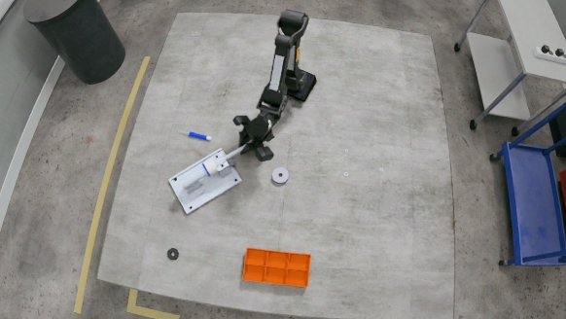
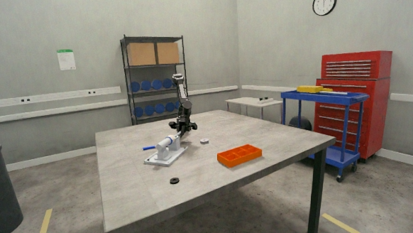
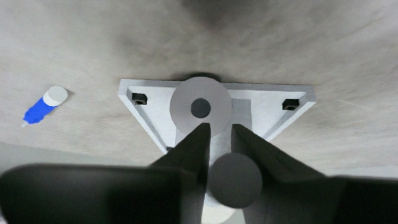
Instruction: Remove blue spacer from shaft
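A light grey baseplate [image 1: 225, 184] [image 2: 160, 160] [image 3: 260, 107] with two blocks lies left of the table's middle. A grey shaft [image 1: 234, 154] [image 3: 235, 181] sticks out of it toward the arm. On the shaft sit a white spacer [image 1: 208, 167] [image 2: 164, 143] and a blue spacer [image 1: 213, 168] [image 2: 170, 140]. My gripper [image 1: 249, 146] [image 2: 183, 130] [image 3: 220, 131] is shut on the shaft's free end. In the wrist view the shaft shows end-on between the fingers, with a grey round face with a centre hole [image 3: 200, 106] beyond them.
A blue and white pen-like tool [image 1: 199, 135] [image 2: 148, 147] [image 3: 42, 105] lies behind the baseplate. A white disc [image 1: 280, 175] [image 2: 204, 141] lies right of the gripper. A black ring [image 1: 170, 251] [image 2: 174, 179] and an orange compartment tray [image 1: 276, 266] [image 2: 239, 155] lie near the front edge.
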`<state>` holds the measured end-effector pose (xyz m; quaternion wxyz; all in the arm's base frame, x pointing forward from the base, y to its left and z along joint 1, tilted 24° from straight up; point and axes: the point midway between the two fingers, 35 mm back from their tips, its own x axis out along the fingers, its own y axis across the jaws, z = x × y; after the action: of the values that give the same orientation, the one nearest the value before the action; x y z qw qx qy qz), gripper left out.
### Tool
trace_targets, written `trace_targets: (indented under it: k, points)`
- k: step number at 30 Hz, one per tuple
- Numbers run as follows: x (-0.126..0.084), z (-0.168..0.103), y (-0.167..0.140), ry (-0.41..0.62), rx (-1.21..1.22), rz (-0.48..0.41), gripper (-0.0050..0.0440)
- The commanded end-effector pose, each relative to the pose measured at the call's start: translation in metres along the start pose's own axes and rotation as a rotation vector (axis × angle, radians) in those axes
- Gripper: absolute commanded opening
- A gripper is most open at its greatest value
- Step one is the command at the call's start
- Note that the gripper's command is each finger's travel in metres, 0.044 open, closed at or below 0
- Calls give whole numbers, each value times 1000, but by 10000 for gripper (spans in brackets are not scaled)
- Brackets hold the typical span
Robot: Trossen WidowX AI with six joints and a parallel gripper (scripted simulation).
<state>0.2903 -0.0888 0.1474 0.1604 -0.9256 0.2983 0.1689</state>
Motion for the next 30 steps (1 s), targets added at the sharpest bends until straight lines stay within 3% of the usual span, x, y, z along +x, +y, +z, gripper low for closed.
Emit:
trace_targets:
  k: [1,30]
  points:
    - [-4,-5,0,20,12,-4,-50]
    - [-6,-3,0,20,12,-4,-50]
